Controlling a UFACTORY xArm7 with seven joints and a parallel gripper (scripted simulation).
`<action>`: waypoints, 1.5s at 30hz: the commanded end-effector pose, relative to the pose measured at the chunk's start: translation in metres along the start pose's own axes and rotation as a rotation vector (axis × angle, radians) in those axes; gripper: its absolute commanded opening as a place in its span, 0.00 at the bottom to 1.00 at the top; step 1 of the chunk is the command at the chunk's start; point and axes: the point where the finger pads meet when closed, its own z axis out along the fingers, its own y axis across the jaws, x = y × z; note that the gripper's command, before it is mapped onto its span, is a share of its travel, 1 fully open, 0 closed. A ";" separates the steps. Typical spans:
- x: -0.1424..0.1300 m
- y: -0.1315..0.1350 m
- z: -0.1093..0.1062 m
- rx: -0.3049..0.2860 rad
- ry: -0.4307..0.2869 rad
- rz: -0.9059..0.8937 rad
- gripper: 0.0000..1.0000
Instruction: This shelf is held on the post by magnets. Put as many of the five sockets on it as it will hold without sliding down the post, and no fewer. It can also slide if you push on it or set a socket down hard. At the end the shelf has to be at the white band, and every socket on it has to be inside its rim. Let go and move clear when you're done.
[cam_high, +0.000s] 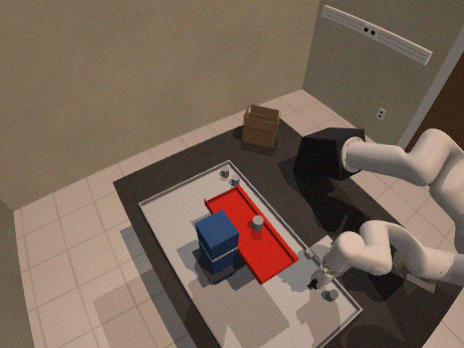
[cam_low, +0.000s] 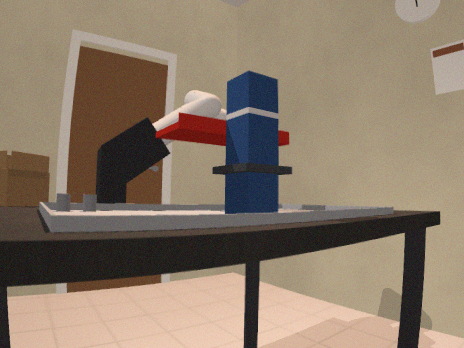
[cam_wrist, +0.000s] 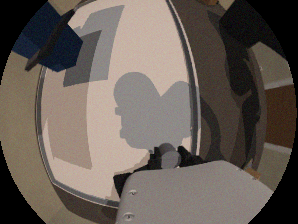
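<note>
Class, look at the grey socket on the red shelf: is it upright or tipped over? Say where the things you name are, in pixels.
Upright. In the top view, the grey socket (cam_high: 257, 223) shows its round end uppermost, with its side below, on the red shelf (cam_high: 267, 260) (cam_low: 200, 131).

Seen from the top, a dark rectangular bench (cam_high: 172, 175) (cam_low: 150, 257) (cam_wrist: 206, 55) carries a grey-rimmed rectangular tray (cam_high: 182, 181) (cam_low: 135, 222) (cam_wrist: 196, 107).
From the blue square post (cam_high: 217, 237) (cam_low: 252, 142) (cam_wrist: 32, 32) in it, the red rectangular shelf (cam_high: 267, 257) (cam_low: 197, 131) reaches toward 3 o'clock, one grey cylindrical socket (cam_high: 257, 223) on it; two (cam_high: 225, 172) (cam_high: 235, 180) (cam_low: 63, 202) (cam_low: 89, 202) stand at 12, another (cam_high: 332, 295) at 4.
</note>
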 end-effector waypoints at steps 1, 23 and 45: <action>0.001 -0.001 -0.011 0.006 0.000 0.002 0.00; 0.001 -0.001 -0.029 0.006 0.000 0.002 0.00; 0.001 -0.001 -0.059 0.006 0.000 0.002 0.00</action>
